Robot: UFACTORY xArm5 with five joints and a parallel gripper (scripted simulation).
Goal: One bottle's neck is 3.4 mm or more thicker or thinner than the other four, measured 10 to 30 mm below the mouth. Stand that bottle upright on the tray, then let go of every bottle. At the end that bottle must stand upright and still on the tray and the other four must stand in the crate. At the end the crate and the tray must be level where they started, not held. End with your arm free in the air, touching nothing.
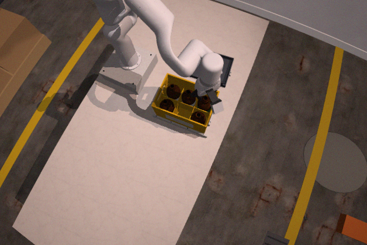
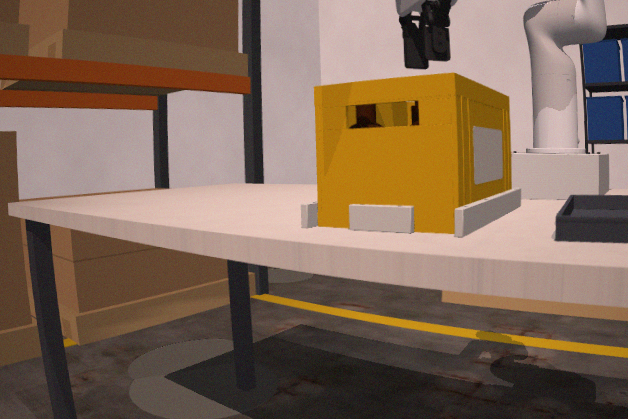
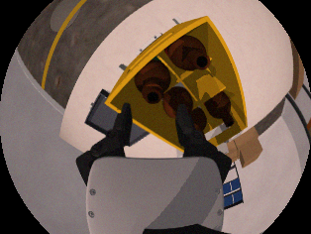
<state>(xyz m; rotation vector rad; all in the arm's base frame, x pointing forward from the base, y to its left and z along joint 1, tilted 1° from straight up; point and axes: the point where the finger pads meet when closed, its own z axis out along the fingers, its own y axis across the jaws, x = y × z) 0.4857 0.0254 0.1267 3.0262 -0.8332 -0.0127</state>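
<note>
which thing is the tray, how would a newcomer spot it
Find the robot arm on the pale table. Near the yellow crate lies the tray: dark grey, shallow, low-rimmed, without the crate's dividers.

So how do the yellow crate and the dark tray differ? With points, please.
The yellow crate (image 1: 185, 123) (image 2: 385, 170) (image 3: 170, 42) is tall, while the dark tray (image 1: 227, 69) (image 2: 593, 231) (image 3: 110, 119) is low and shallow. The crate is divided into compartments; the tray has one open bed. The crate holds five brown bottles; no bottle shows on the tray. Both sit level on the table.
</note>
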